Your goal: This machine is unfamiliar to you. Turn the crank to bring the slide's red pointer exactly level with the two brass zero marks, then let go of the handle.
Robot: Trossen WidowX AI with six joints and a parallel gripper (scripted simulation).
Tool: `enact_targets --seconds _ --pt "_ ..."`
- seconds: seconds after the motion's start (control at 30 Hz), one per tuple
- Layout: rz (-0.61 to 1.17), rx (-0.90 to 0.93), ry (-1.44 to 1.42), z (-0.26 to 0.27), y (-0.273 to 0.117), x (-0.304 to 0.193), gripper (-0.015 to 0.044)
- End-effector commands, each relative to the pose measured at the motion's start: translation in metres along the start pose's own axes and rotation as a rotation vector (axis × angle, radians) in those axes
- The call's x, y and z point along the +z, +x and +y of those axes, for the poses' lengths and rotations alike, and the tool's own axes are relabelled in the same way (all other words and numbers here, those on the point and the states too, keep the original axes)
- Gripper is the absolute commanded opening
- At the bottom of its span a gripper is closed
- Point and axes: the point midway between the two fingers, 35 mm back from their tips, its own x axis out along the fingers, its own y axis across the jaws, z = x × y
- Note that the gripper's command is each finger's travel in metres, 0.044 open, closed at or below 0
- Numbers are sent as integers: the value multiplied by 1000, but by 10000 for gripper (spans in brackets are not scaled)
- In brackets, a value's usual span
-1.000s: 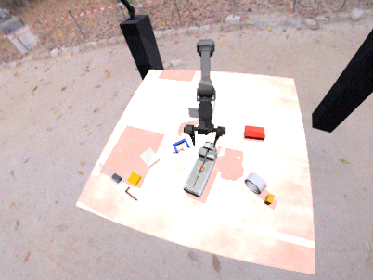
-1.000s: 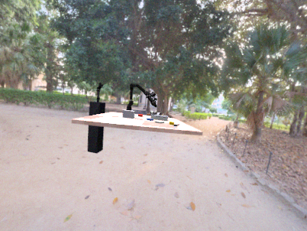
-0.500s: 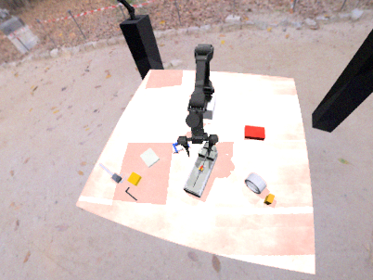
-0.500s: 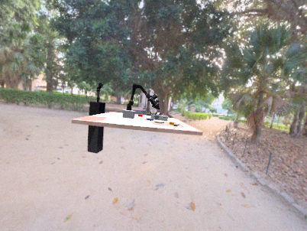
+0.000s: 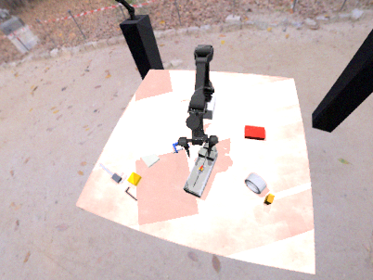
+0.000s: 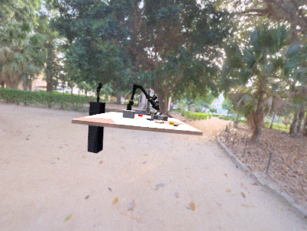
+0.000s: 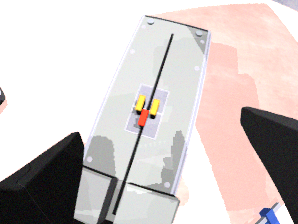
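Observation:
The long grey machine (image 5: 194,184) (image 7: 175,65) lies on the table with a dark slot along its top. In the wrist view the red pointer (image 7: 143,118) sits in the slot. Two brass marks, the left one (image 7: 140,103) and the right one (image 7: 155,107), flank the slot. The pointer's middle is offset from them toward the grey blocks at the machine's near end; its tip reaches their near ends. My gripper (image 5: 199,155) (image 7: 164,127) is open and empty above the machine. The crank and its handle cannot be made out in any view.
A red block (image 5: 254,133), grey ring (image 5: 255,183) and small orange block (image 5: 269,198) lie on one side. A blue part (image 5: 175,147) (image 7: 270,216), pale plate (image 5: 150,160), yellow block (image 5: 135,179) and dark bent rod (image 5: 131,194) lie on the other.

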Motion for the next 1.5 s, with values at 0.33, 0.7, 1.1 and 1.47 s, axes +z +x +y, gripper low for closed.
enact_targets --seconds 0.33,0.7,1.1,1.47 --pt "0 0 0 -2 -35 35 440" --pt "61 -102 152 48 -61 7 440" --pt "36 -249 314 87 -103 -32 440" --pt "15 -276 344 94 -91 -54 440"
